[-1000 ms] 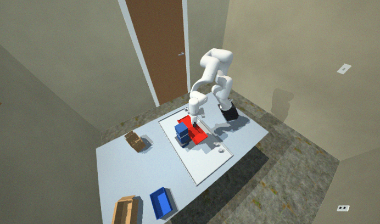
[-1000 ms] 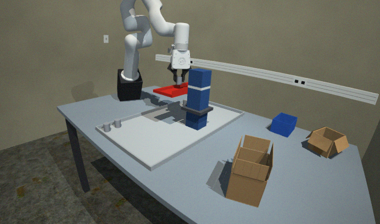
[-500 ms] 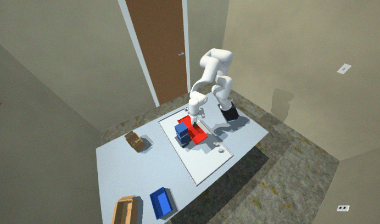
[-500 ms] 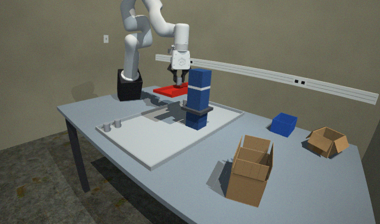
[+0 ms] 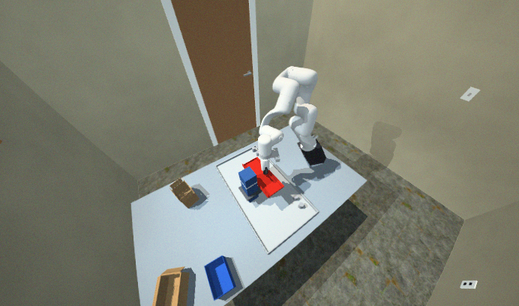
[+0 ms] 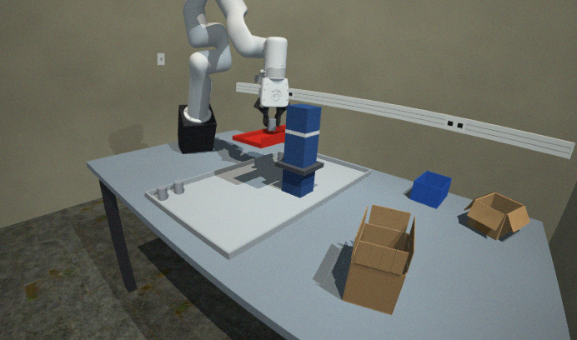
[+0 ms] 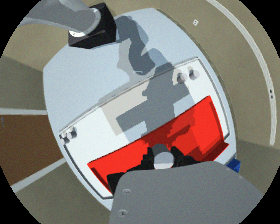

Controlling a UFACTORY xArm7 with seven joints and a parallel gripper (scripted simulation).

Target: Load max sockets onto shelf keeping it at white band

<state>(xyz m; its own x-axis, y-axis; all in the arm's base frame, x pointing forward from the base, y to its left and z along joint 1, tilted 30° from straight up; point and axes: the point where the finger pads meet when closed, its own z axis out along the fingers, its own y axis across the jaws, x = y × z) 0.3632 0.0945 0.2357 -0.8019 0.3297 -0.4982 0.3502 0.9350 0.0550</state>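
Note:
My gripper (image 5: pixel 265 172) (image 6: pixel 271 122) (image 7: pixel 160 154) is shut on a grey socket (image 6: pixel 271 125) (image 7: pixel 164 161), low over the red shelf (image 5: pixel 274 187) (image 6: pixel 257 140) (image 7: pixel 203 112). I cannot tell whether the socket touches its floor. No other socket shows on the shelf, though the gripper hides part of it in the wrist view. The shelf is beside the blue post (image 5: pixel 247 175) (image 6: pixel 301 149) and looks about level with the white band (image 6: pixel 301 133). Two sockets stand at one corner of the white tray (image 5: pixel 268 235) (image 6: pixel 223 227); two more stand near another corner.
A dark grey collar (image 6: pixel 303 169) surrounds the post below the band. The post stands close beside the gripper. A blue bin (image 5: pixel 220 277) (image 6: pixel 429 190), an open cardboard box (image 5: pixel 183 193) (image 6: pixel 377 282) and another cardboard box (image 5: pixel 171 289) (image 6: pixel 495 215) stand farther off on the table.

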